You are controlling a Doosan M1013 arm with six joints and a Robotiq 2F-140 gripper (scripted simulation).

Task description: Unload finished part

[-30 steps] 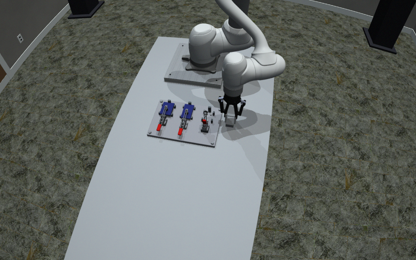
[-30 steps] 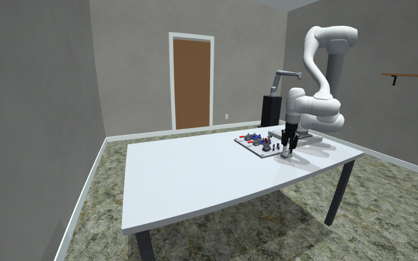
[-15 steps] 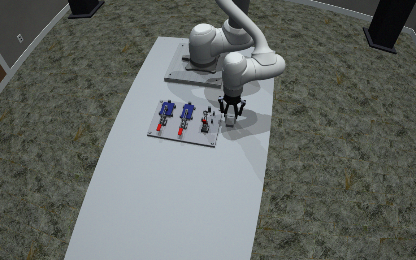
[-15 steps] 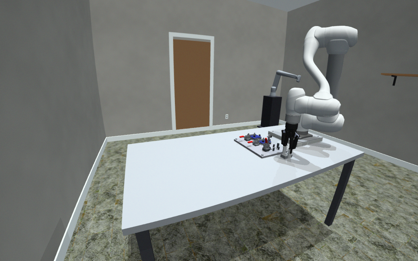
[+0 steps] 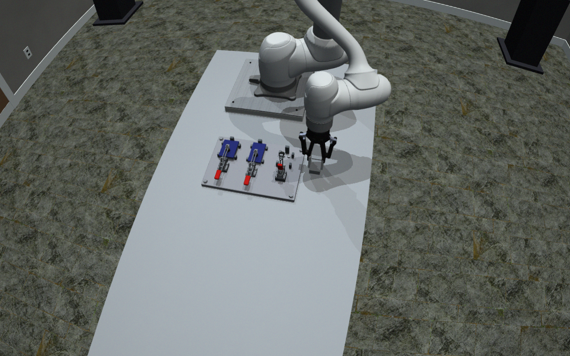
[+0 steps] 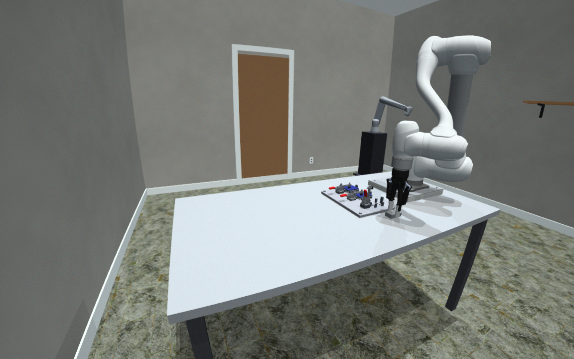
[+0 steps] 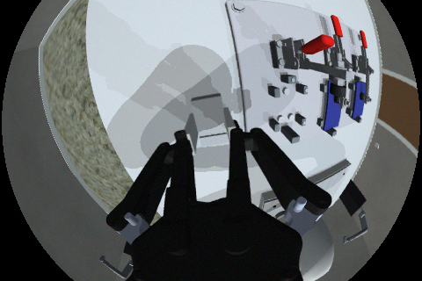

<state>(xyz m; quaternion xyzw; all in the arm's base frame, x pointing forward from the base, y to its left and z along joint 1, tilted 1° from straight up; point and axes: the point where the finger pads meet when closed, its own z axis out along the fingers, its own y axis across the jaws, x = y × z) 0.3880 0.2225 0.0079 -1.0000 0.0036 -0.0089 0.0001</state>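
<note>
While you look across the scene, the long pale tabletop (image 5: 234, 274) takes most of your view, smooth and matte on dark legs over a mottled stone-patterned floor (image 5: 477, 221). At its far end you see the white arm (image 5: 322, 57), rounded and glossy, standing on a brushed grey base plate (image 5: 236, 104). Beside that plate lies the flat rectangular metal fixture (image 5: 251, 190), with a screw head at each corner.

On the fixture you find two blanks (image 5: 228, 148), flat blue rectangles, each in its nest under a toggle clamp with a red handle (image 5: 218, 173) lying low along the plate. In the third nest (image 5: 290, 159) you see only small dark pads and stops; its clamp (image 5: 280, 170) stands with the red handle raised, which the wrist view shows tilted up.

Just off the fixture's edge, the black gripper (image 5: 315, 158) points straight down. Its jaws are closed narrowly on the finished part (image 5: 314, 166), a small pale grey metal block with a dark slot on its upper face in the wrist view. You cannot tell whether the block's underside touches the tabletop or hangs just above it.
</note>
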